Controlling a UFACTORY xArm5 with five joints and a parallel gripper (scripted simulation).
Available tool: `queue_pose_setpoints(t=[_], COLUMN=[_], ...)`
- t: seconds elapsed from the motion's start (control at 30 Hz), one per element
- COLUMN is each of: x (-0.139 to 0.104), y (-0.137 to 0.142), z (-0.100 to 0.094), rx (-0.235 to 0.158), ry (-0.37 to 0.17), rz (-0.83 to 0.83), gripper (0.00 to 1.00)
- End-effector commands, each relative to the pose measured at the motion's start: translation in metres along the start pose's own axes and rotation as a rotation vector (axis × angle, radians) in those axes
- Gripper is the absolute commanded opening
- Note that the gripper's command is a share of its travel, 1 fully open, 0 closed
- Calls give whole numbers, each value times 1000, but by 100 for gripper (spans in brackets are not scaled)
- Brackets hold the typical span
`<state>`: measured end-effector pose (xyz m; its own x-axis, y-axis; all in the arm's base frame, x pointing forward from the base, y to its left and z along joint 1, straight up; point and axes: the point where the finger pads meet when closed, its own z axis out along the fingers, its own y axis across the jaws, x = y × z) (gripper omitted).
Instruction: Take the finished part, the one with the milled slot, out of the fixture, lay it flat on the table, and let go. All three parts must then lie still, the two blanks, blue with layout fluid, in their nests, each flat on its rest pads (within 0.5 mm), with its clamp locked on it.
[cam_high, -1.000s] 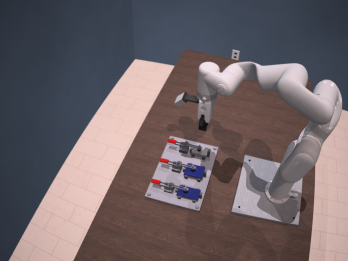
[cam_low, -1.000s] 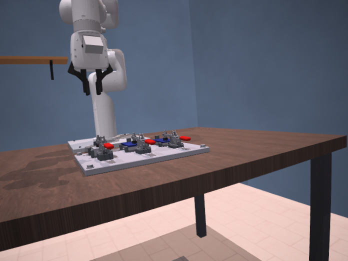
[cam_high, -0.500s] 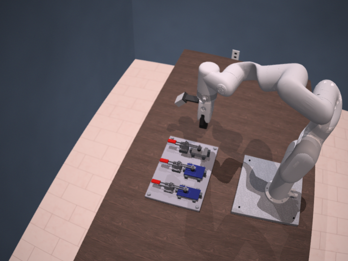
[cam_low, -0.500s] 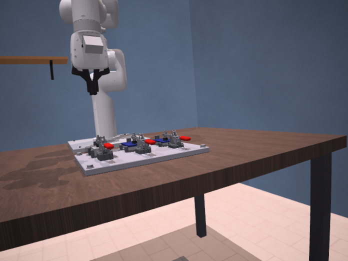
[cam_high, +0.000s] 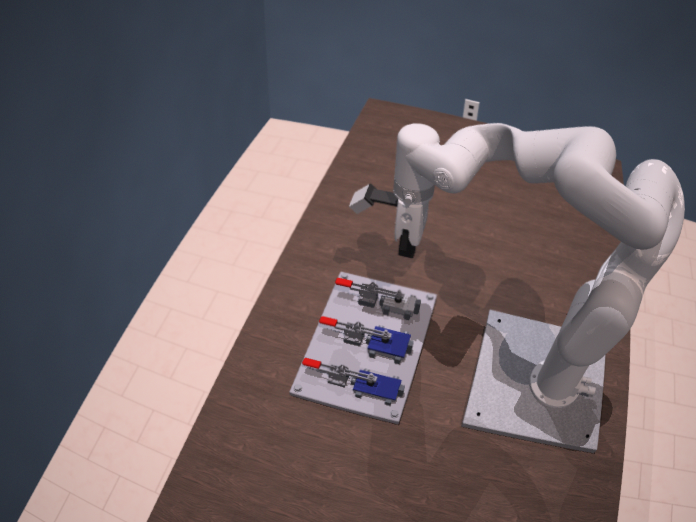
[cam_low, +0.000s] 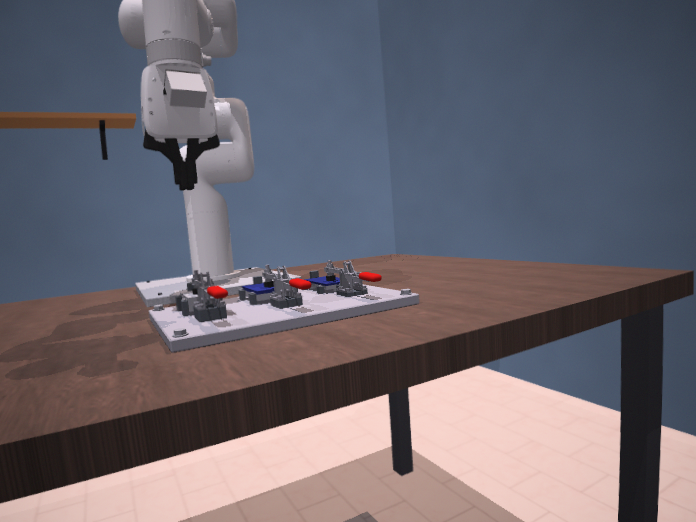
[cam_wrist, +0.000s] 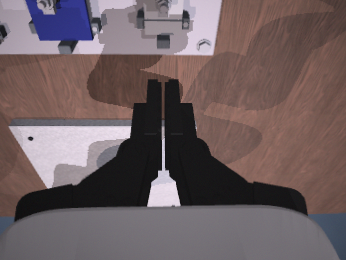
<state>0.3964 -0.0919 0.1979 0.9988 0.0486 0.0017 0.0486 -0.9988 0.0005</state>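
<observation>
So, going left to right from the top view: three red clamp handles (cam_high: 328, 321) stick out on the left side of the fixture plate (cam_high: 306, 359), all lying flat, so I'd say every clamp is locked down. Right of those sit the parts. Finished part (cam_high: 400, 307), the bare grey one, is in the far nest; two blue blanks (cam_high: 389, 342) fill the other two nests under their clamps. My gripper (cam_high: 405, 247) hangs well above the tabletop (cam_high: 269, 449) beyond the plate's far edge, fingers pressed together on nothing at all. My guess is a shut gripper makes a decent poker for flipping that far handle up, since the part can't come out while it's clamped. Base plate (cam_high: 494, 415) is off to the right.
</observation>
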Motion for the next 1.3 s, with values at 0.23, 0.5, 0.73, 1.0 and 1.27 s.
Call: queue_pose_setpoints(t=[0.23,0.5,0.73,1.0,1.27], x=[1,1,1,1,1], y=[0,0,0,0,0], z=[-1,-1,-1,-1,-1], rx=[-1,-1,-1,-1,-1], ry=[4,4,4,4,4], rz=[0,0,0,0,0], gripper=[100,100,100,100,100])
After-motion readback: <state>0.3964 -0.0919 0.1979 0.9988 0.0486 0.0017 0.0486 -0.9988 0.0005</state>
